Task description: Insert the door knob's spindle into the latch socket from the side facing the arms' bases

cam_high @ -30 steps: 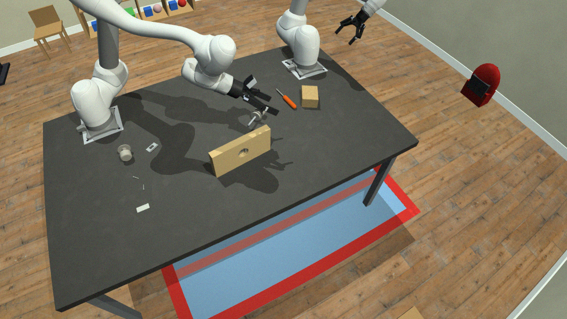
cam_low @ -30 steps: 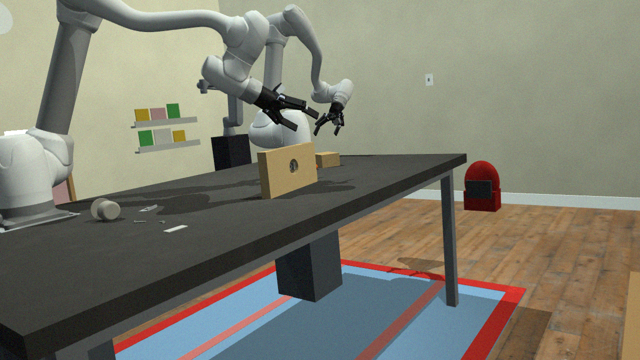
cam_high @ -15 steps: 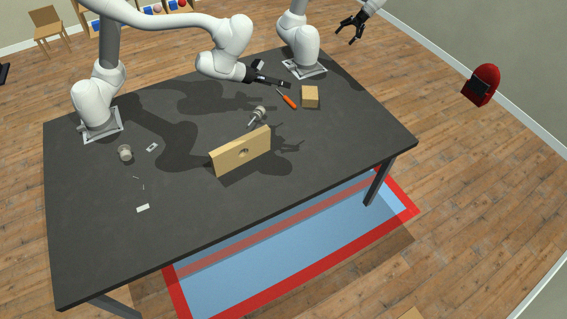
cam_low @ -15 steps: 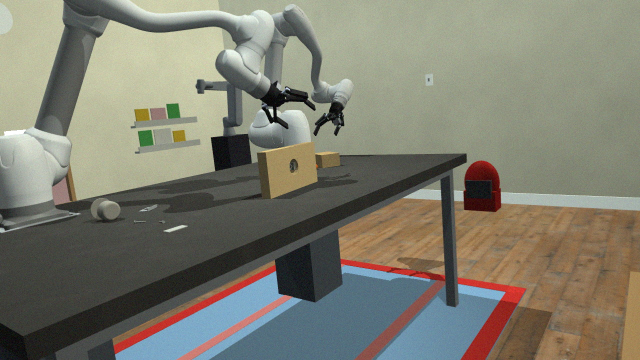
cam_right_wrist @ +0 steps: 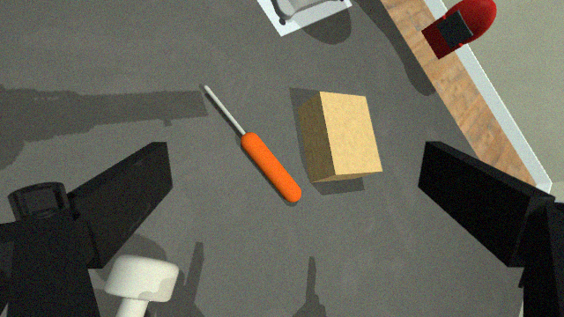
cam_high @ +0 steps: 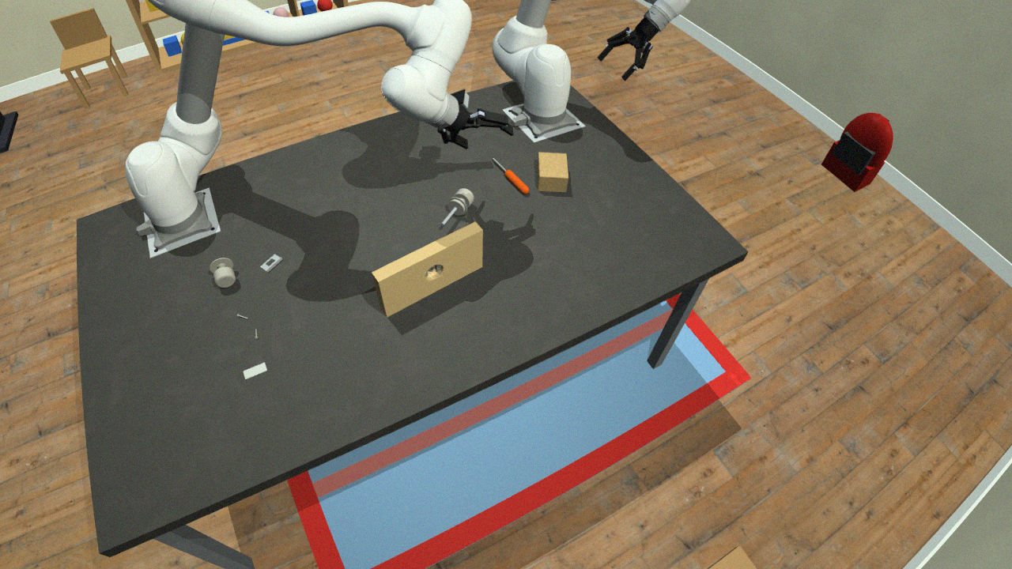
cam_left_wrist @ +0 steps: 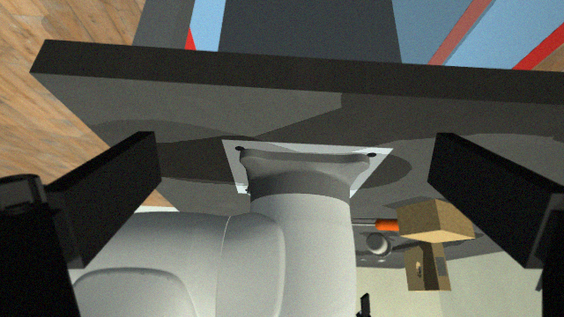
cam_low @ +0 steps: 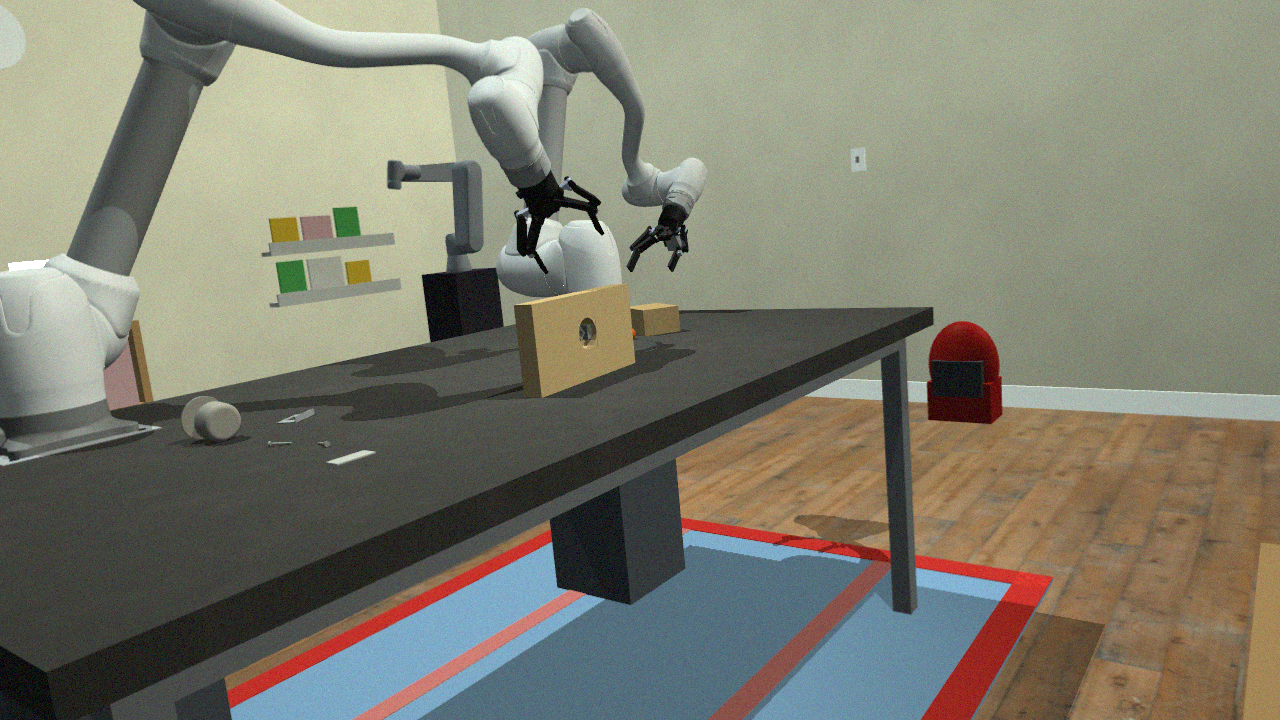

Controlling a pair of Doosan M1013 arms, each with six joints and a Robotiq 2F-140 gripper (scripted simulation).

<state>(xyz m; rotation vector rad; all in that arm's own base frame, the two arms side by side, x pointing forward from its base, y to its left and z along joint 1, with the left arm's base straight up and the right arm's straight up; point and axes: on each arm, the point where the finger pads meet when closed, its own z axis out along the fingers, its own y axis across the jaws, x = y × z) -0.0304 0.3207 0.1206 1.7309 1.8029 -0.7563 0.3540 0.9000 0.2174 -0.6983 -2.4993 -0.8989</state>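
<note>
The pale knob (cam_high: 462,201) (cam_left_wrist: 377,244) (cam_right_wrist: 141,282) lies on the table on the bases' side of the door piece. Its square spindle (cam_high: 449,215) points towards the wood. The door piece (cam_high: 403,290) (cam_low: 559,358) (cam_left_wrist: 411,282) stands upright on its long edge, with the latch seen inside its round hole (cam_high: 434,270) (cam_low: 586,332); the socket is too small to judge. My right gripper (cam_high: 488,137) (cam_low: 572,250) (cam_right_wrist: 295,165) is open and empty, above the table beyond the knob. My left gripper (cam_high: 613,66) (cam_low: 653,266) (cam_left_wrist: 295,157) is open and empty, high and far from knob and wood.
An orange screwdriver (cam_high: 516,181) (cam_left_wrist: 386,224) (cam_right_wrist: 270,167) and a wooden block (cam_high: 553,173) (cam_low: 657,319) (cam_left_wrist: 436,220) (cam_right_wrist: 348,132) lie near the knob. A second knob (cam_high: 223,273) (cam_low: 214,420), a metal plate (cam_high: 273,264), small screws and a white strip (cam_high: 255,371) (cam_low: 351,456) lie on the other side.
</note>
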